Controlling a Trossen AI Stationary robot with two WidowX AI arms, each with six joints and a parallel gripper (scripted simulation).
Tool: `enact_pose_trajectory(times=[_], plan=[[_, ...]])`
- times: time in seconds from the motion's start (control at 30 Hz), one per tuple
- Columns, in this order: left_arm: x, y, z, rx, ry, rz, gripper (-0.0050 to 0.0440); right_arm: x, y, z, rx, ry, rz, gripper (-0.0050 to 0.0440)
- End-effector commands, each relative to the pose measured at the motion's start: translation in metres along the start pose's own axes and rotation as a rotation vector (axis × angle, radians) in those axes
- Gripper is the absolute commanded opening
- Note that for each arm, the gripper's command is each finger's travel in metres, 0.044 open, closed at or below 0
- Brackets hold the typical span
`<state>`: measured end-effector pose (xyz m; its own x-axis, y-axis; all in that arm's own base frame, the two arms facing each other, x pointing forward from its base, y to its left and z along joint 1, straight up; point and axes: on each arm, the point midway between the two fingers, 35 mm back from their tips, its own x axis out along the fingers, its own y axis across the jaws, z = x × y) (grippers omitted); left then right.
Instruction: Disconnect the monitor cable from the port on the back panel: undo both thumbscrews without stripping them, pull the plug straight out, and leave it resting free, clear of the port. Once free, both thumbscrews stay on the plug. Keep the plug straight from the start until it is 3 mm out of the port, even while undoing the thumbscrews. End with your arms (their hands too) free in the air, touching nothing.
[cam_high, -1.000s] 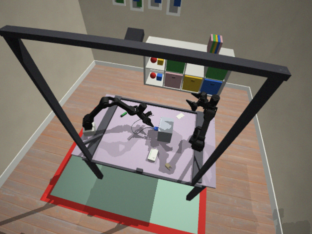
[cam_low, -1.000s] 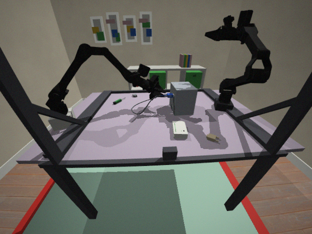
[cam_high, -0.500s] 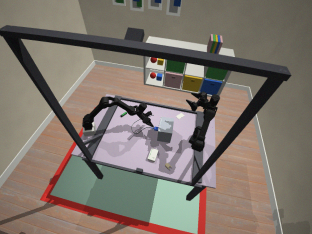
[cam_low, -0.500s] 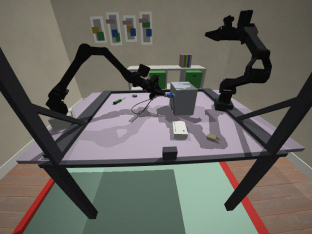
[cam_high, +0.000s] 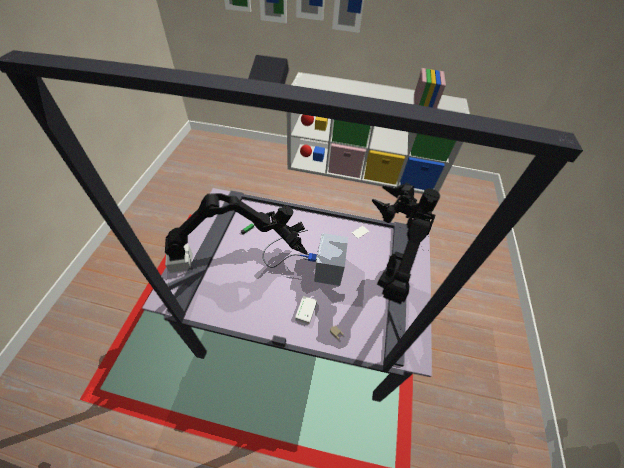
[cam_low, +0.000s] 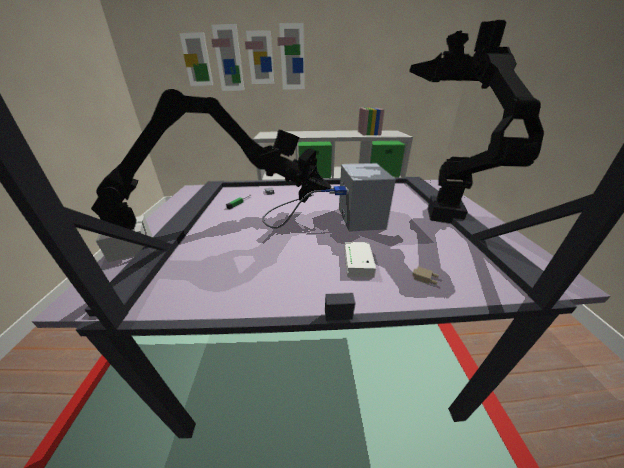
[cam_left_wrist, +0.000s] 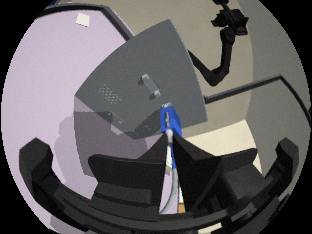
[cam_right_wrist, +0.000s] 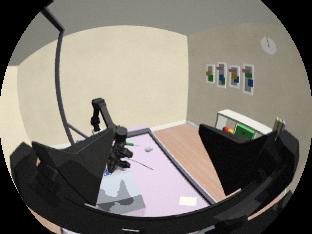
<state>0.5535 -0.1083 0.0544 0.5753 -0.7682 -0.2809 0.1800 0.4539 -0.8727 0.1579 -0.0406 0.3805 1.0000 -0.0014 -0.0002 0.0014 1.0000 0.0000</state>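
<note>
Lavender tabletop (cam_high: 241, 297) (cam_low: 216, 272) carries the grey box (cam_high: 330, 274) (cam_low: 367, 206) (cam_left_wrist: 185, 85) (cam_right_wrist: 120, 190); the blue plug (cam_high: 312, 256) (cam_low: 340, 190) (cam_left_wrist: 172, 122) sits at its panel, not yet resting free. Left gripper (cam_high: 305, 252) (cam_low: 328, 187) (cam_left_wrist: 169, 138) appears clamped on a thumbscrew (cam_left_wrist: 169, 133); right gripper (cam_high: 377, 200) (cam_low: 412, 69) (cam_right_wrist: 156, 129) hangs spread. Loosening is unclear.
</note>
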Motion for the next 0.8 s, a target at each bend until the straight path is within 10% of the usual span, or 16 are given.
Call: enact_pose_trajectory(times=[0.0, 0.77], plan=[[-0.0023, -0.0100, 0.0074, -0.016, -0.010, -0.045, 0.0000, -0.0003, 0.0011, 0.0029, -0.006, -0.001, 0.001, 0.0440], [-0.0018, -0.0062, 0.0070, -0.161, -0.009, -0.147, 0.0000, -0.0003, 0.0011, 0.0029, -0.006, -0.001, 0.001, 0.0440]])
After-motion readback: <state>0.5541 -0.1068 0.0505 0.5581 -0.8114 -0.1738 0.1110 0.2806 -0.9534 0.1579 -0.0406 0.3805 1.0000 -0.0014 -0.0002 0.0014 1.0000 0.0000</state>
